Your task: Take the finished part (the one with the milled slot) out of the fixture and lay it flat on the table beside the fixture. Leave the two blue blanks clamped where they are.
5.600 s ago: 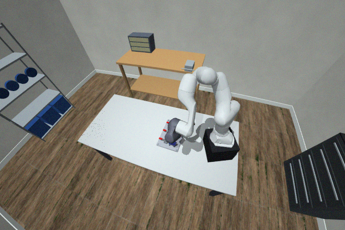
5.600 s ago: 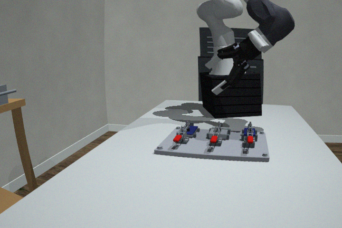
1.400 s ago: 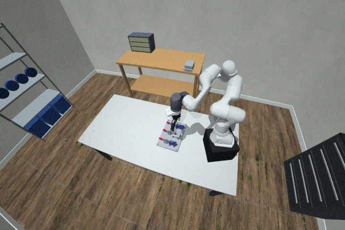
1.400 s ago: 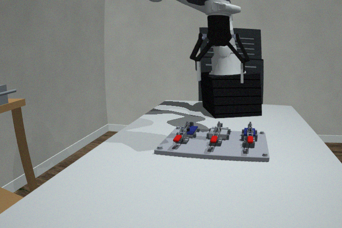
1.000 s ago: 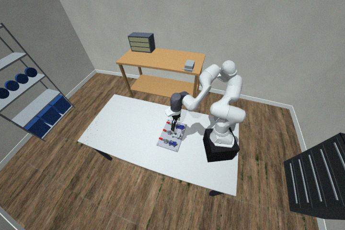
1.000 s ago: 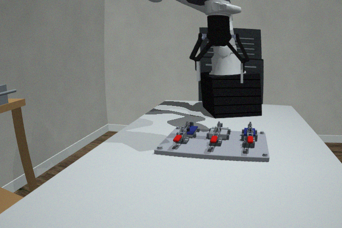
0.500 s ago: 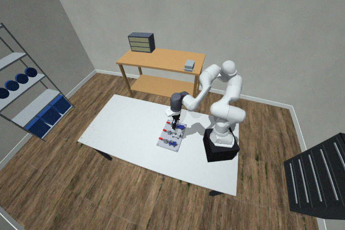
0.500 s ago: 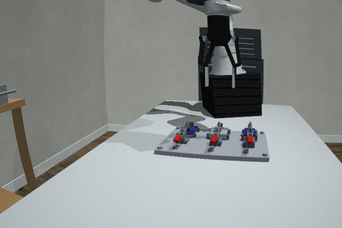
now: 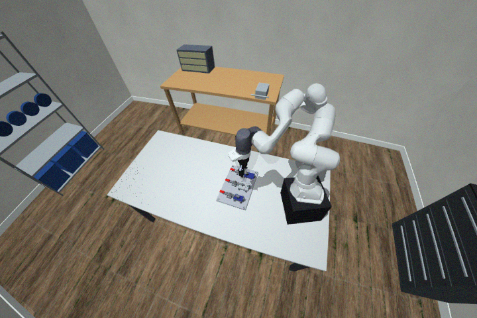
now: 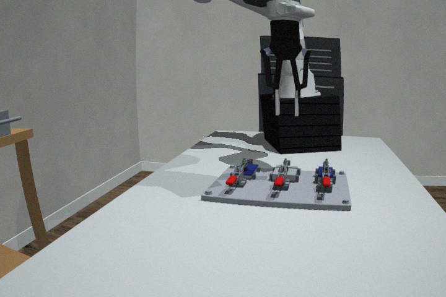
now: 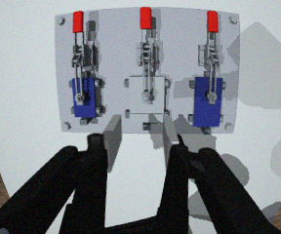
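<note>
Down below the gripper (image 9: 241,175) (image 10: 287,115) (image 11: 141,119), the pale part (image 9: 245,187) (image 10: 292,169) (image 11: 137,88) is sitting in the fixture (image 9: 231,202) (image 10: 300,194) (image 11: 113,49), middle clamp on it, a blue block (image 9: 250,175) (image 10: 251,169) (image 11: 201,109) clamped on one side and another blue block (image 9: 239,197) (image 10: 331,171) (image 11: 91,106) on the other. Fingers are partway open, pointing down, nothing in them, well clear of the counter (image 9: 171,179) (image 10: 195,245) (image 11: 19,73) btw.

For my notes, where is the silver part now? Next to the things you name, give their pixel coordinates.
In the wrist view, the silver part (image 9: 244,187) (image 10: 290,172) (image 11: 140,99) sits in the fixture (image 9: 229,203) (image 10: 266,202) (image 11: 113,49)'s middle station, between both blue blanks (image 9: 250,175) (image 10: 250,169) (image 11: 201,109).
</note>
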Tool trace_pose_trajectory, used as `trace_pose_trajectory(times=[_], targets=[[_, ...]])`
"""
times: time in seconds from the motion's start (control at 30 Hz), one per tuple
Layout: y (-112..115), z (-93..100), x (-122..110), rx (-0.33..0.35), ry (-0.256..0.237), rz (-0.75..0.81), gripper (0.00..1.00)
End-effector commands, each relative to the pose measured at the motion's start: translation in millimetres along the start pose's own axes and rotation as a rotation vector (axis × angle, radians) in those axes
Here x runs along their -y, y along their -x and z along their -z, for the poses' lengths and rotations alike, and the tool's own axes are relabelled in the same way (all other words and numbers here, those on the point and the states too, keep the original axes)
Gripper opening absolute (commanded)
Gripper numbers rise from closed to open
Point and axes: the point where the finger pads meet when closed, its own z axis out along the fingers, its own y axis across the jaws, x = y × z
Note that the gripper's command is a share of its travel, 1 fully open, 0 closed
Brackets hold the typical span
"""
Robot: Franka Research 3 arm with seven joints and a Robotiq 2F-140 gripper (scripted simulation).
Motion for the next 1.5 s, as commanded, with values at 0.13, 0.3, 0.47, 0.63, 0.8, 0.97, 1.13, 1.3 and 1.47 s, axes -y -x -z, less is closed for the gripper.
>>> trace_pose_trajectory(times=[0.13,0.3,0.47,0.63,0.8,0.97,1.13,1.3,1.47], targets=[[0.8,-0.6,0.0,0.004,-0.001,0.004,0.28],[0.8,-0.6,0.0,0.004,-0.001,0.004,0.28],[0.8,-0.9,-0.1,0.004,-0.001,0.004,0.28],[0.8,-9.4,-0.1,0.007,0.000,0.004,0.28],[1.0,-29.7,-0.1,0.007,0.000,0.004,0.28],[1.1,-46.1,-0.1,0.007,0.000,0.004,0.28],[1.1,-55.9,-0.1,0.007,0.000,0.004,0.28],[1.2,-57.9,-0.1,0.007,0.000,0.004,0.28],[-3.9,-58.0,-0.1,0.007,0.000,0.004,0.28]])
